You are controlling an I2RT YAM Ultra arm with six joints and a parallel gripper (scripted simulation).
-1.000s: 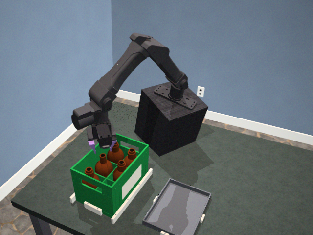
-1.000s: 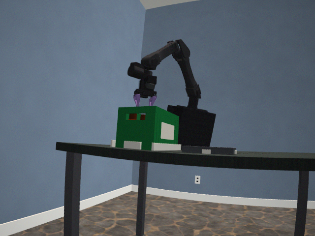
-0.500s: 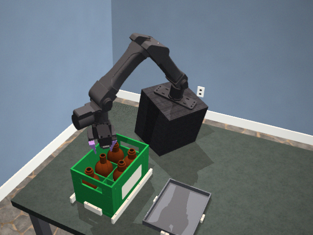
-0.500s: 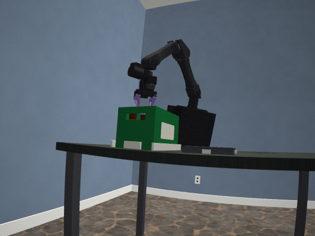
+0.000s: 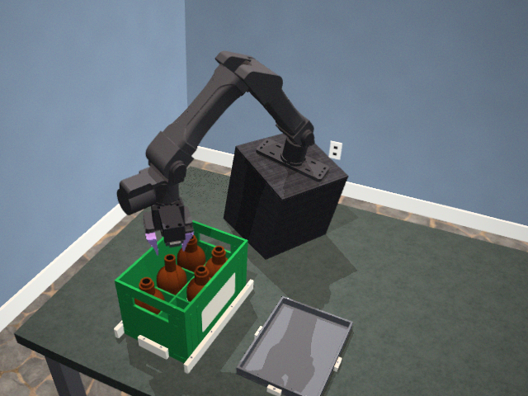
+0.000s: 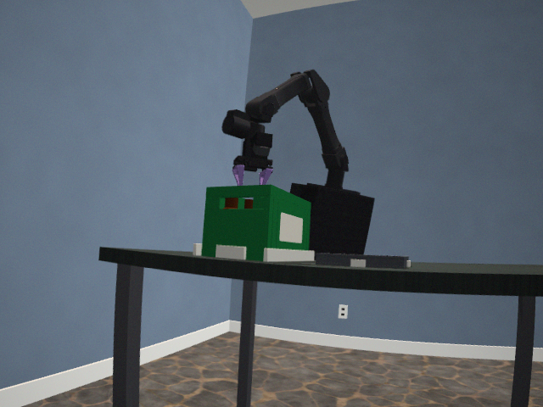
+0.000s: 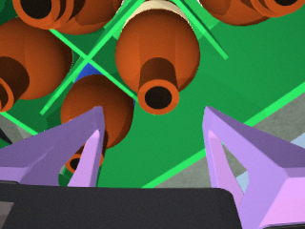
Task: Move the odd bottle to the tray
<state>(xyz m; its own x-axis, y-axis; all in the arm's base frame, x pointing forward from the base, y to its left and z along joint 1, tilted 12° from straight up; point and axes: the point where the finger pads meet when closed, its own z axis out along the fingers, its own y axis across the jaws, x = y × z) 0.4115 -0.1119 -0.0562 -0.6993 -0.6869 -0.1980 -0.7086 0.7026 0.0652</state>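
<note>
- Bottle (image 5: 171, 279) (image 7: 157, 48), brown, upright, its slim neck collarless, inside the green crate (image 5: 170, 327) (image 6: 237, 227) (image 7: 219, 105) near the bench's (image 5: 405, 307) (image 6: 394, 280) front-left corner.
- Gripper (image 5: 170, 252) (image 6: 250, 184) (image 7: 153, 115) released, fingers apart.

Smooth, matt green plastic for the crate (image 5: 153, 327) (image 6: 237, 227) (image 7: 248, 81) (brown bottles (image 5: 171, 276) (image 7: 157, 43) faintly glossy inside).

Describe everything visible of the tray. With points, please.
The tray (image 5: 243, 370) (image 6: 333, 259) is a shallow, dark grey rectangle with low raised walls and a lighter grey inner floor, crossed by a shadow. It lies flat on the table (image 5: 426, 307) (image 6: 438, 268) beside the green crate (image 5: 153, 327) (image 6: 237, 231), apart from it, holding no bottle. Small white blocks sit against its sides.
</note>
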